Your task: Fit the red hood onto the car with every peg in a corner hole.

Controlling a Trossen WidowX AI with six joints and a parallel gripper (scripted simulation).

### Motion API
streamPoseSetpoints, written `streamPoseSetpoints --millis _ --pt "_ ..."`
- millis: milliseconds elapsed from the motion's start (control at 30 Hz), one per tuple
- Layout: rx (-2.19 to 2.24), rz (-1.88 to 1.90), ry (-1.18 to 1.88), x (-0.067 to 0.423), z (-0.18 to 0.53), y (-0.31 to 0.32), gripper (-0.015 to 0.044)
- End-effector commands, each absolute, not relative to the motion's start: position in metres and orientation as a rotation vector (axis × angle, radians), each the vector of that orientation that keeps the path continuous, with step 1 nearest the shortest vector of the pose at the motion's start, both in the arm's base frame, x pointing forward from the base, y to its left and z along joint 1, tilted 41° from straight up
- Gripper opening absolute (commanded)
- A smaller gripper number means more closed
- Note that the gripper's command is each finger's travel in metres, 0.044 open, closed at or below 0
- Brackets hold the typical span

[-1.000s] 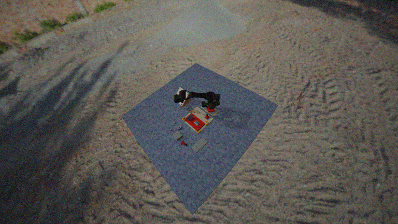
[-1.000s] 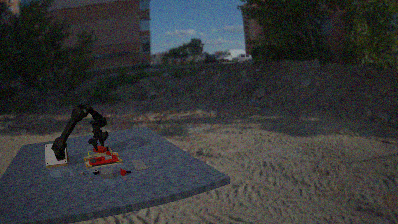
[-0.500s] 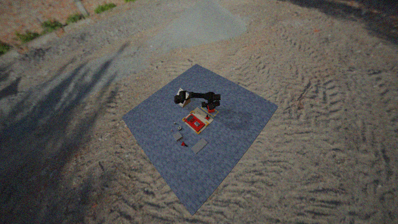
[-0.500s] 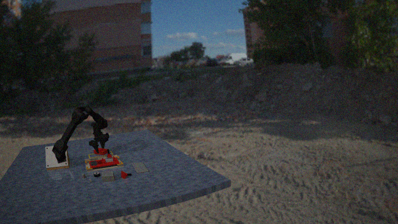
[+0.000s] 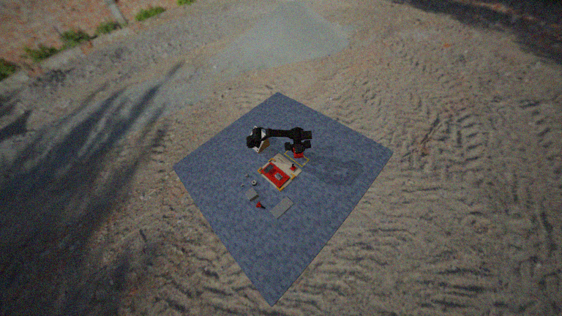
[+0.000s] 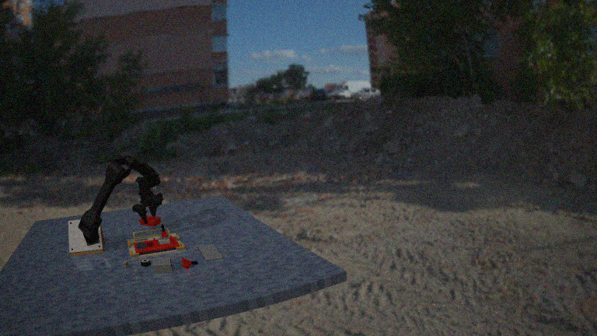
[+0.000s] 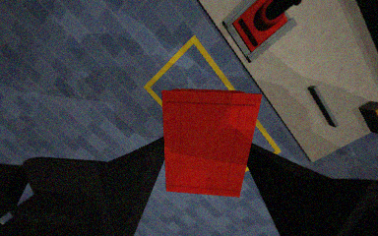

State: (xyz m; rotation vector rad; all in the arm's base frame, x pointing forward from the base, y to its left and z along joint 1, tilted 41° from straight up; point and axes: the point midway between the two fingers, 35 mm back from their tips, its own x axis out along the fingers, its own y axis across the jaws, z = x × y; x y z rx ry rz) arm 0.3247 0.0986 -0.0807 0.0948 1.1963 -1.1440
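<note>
The red hood [image 5: 298,154] [image 6: 150,221] [image 7: 209,123] is off the table, above the yellow outline [image 7: 170,63]. My gripper [image 6: 148,217] [image 7: 204,143] is shut on its two sides, and its flat roof faces the wrist camera. The hood's corner holes are hidden. The red chassis [image 5: 283,181] [image 6: 149,246] sits in the jig, beside and lower than the hood. The grey engine block [image 5: 279,176] [image 6: 163,240] is on its deck. The pegs are too small to make out.
A red part with a black stem [image 5: 293,167] [image 6: 164,233] [image 7: 261,29] stands on the pale board [image 7: 295,64] near the chassis. A grey plate [image 5: 282,207] [image 6: 210,251], a grey block [image 5: 251,194] [image 6: 162,264], a wheel [image 5: 254,182] [image 6: 144,262] and a red piece [image 5: 258,204] [image 6: 186,263] lie beyond the jig.
</note>
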Motion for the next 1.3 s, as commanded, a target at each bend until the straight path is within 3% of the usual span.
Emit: streamPoseSetpoints --millis 0,767,1267 --pt "0.107 -1.146 1.197 0.326 -0.074 0.105 0.0" --pt "0.107 -1.145 1.198 0.329 -0.039 0.135 0.0" --pt "-0.021 -1.027 1.292 0.346 -0.003 0.095 0.0"
